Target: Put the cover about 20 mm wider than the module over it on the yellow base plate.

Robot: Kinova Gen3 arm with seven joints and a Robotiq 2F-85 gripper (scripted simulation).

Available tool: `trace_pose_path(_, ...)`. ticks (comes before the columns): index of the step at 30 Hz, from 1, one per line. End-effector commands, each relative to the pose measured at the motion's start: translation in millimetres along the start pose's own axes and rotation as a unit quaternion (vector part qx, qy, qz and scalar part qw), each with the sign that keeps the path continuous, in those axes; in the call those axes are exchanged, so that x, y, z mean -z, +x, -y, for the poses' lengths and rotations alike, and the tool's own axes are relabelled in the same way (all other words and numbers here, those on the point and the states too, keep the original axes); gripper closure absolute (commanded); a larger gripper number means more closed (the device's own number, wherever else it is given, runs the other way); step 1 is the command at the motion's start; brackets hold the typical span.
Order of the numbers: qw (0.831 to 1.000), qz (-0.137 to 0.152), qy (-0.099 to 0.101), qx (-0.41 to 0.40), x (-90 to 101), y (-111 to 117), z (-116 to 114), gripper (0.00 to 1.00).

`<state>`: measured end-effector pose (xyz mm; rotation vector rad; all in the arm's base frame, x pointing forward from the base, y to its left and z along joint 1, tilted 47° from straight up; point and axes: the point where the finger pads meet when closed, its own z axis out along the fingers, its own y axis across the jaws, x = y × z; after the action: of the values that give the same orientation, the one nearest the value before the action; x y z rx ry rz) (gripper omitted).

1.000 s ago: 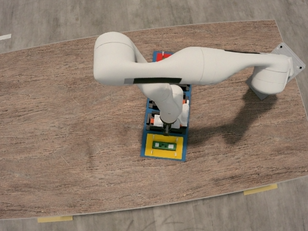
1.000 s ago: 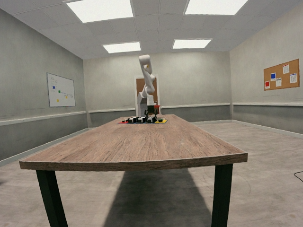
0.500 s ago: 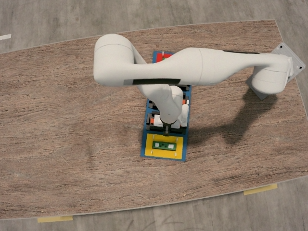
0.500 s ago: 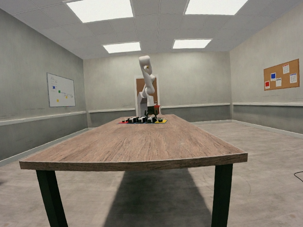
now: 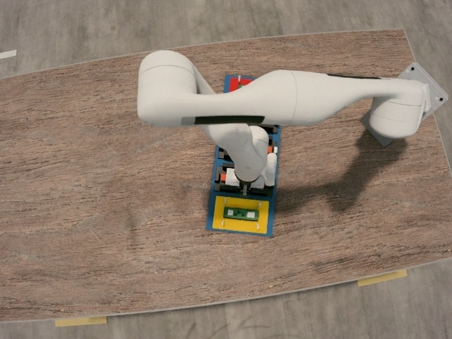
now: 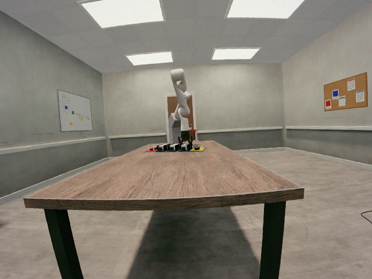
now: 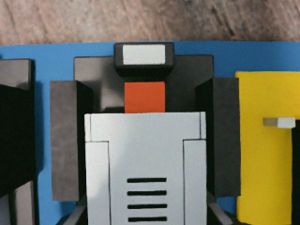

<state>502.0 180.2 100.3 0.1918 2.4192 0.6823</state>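
Spanning a pale cover point(image 5: 231, 176) point(image 6: 185, 146) point(image 7: 146, 159), the black gripper point(image 5: 245, 190) point(image 6: 186, 143) point(image 7: 146, 217) stood over a row of fixtures on a wooden table point(image 5: 109, 219) point(image 6: 168, 176) point(image 7: 94, 23). From left to right in the exterior view, a red plate point(image 5: 233, 85) point(image 6: 151, 150) lay farthest left of the jaws, followed by two other covers, the outer one point(image 6: 163, 146) and the inner one point(image 6: 174, 146), both left of the jaws. At center, the jaws were spread partway, one finger on either side of the slotted cover, which sat in its dark holder point(image 5: 224, 189) point(image 7: 64, 141) between them; whether the pads touched its walls could not be told. Which cover matched the module could not be told either. Just right of the jaws, the green module point(image 5: 241, 214) point(image 6: 197, 147) sat uncovered on the yellow plate point(image 5: 263, 219) point(image 6: 202, 149) point(image 7: 262, 178), amid small pale posts.

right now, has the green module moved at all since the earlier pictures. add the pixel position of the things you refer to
No. In the top view, the green module point(image 5: 241, 214) point(image 6: 197, 147) keeps its place on the yellow plate point(image 5: 241, 229) point(image 7: 264, 178), with no visible shift relative to the white pegs point(image 5: 257, 226) point(image 7: 286, 123).
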Motion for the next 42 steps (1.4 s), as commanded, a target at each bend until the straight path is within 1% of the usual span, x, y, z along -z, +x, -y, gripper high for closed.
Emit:
trace_pose_path(1, 1.000, 0.000, 0.000, 0.000, 0.3, -0.4, 0.1, 0.30)
trace_pose_path(26, 1.000, 0.000, 0.000, 0.000, 0.3, -0.4, 0.1, 0.30)
trace_pose_path(27, 1.000, 0.000, 0.000, 0.000, 0.3, -0.4, 0.1, 1.00)
trace_pose_path(42, 1.000, 0.000, 0.000, 0.000, 0.3, -0.4, 0.1, 1.00)
